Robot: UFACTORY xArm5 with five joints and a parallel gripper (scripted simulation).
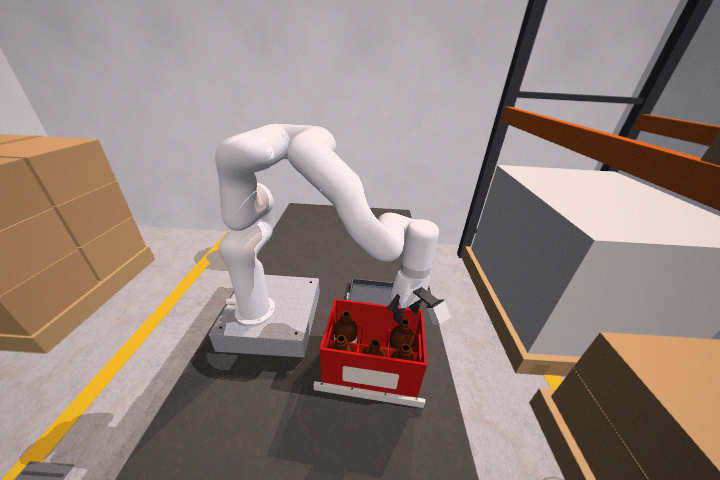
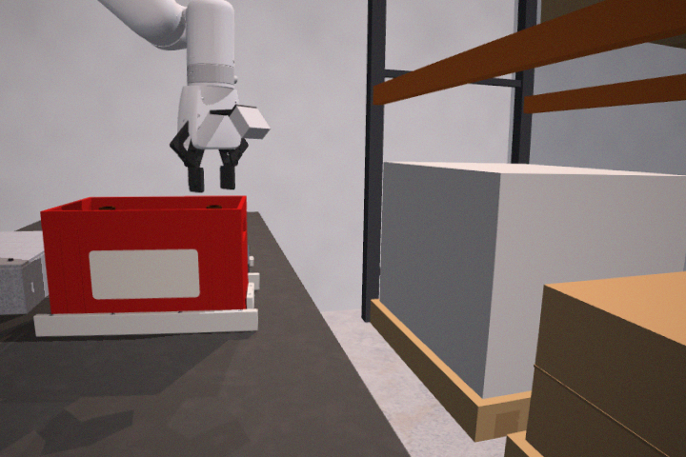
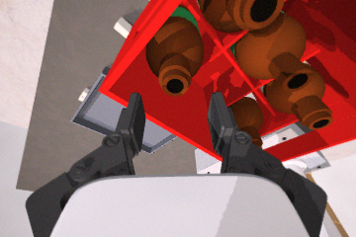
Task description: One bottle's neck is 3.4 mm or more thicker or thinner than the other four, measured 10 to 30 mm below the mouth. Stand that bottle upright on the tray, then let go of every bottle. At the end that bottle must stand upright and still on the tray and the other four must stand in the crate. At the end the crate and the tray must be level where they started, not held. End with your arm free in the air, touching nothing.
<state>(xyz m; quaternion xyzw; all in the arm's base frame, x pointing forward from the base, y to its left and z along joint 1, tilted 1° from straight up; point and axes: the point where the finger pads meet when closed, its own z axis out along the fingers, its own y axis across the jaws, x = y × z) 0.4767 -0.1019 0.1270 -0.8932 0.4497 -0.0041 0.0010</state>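
Note:
The red crate (image 1: 329, 367) (image 2: 66, 269) (image 3: 158, 108) stands level and holds five brown bottles. The back right bottle (image 1: 400, 336) (image 3: 175, 51) is nearest my fingers; the back left one (image 1: 345, 328) (image 3: 245, 115) is partly hidden by a finger in the wrist view. The front row holds a left (image 1: 341, 343), a middle (image 1: 374, 349) and a right bottle (image 1: 405, 353). Neck differences are too small to tell. The grey tray (image 1: 372, 290) (image 3: 98, 113) lies behind the crate with no bottle visible on it. My gripper (image 1: 406, 312) (image 2: 211, 180) (image 3: 176, 105) is open and empty above the crate's back right part.
A white strip (image 1: 369, 395) (image 2: 144, 324) runs along the crate's front foot. The robot's base block (image 1: 293, 300) stands left of the crate. A large grey-white box (image 1: 644, 288) (image 2: 587, 258) and brown cartons (image 1: 666, 396) (image 2: 624, 366) stand to the right, beyond the dark mat (image 1: 202, 418) (image 2: 235, 387).

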